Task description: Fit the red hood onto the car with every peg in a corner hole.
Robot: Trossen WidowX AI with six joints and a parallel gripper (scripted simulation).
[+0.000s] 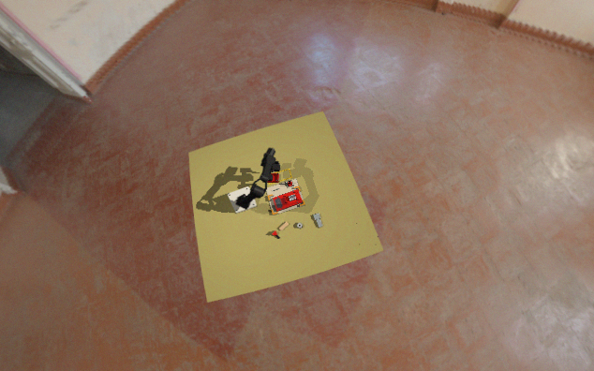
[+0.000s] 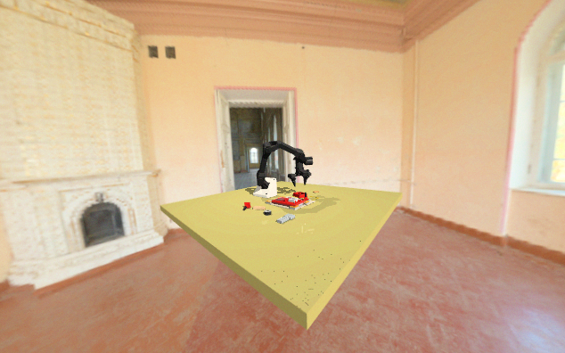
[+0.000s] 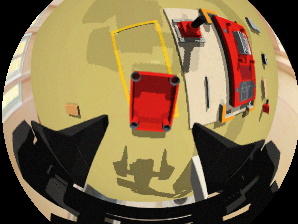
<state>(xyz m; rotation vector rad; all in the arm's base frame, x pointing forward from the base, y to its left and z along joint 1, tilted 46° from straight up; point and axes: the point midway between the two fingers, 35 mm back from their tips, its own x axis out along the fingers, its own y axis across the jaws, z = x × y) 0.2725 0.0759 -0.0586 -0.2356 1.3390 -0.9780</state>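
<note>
The hood (image 3: pixel 154 100) (image 1: pixel 274 178) is a red shell with grey-ringed corner bosses. It lies on the table beside the pale board, overlapping one end of a yellow outline (image 3: pixel 135 27). The red car chassis (image 3: pixel 233 60) (image 1: pixel 281 204) sits between the orange corner brackets of the jig (image 3: pixel 227 116). Its grey engine block (image 3: pixel 243 43) (image 1: pixel 292 198) is on the deck. The pegs are too small to make out. My gripper (image 3: pixel 151 123) (image 2: pixel 299 184) is open and empty, pointing down above the table. In the wrist view the hood shows ahead of and between the fingertips.
A red fixture with a black lever (image 3: pixel 190 30) stands on the pale board (image 3: pixel 196 92) between hood and chassis. A small tan block (image 3: pixel 73 109) lies on the hood's other side. Beyond the jig lie a grey part (image 1: pixel 317 219), a wheel (image 1: pixel 299 226), a tan piece (image 1: pixel 284 226) and a red-and-black piece (image 1: pixel 274 234).
</note>
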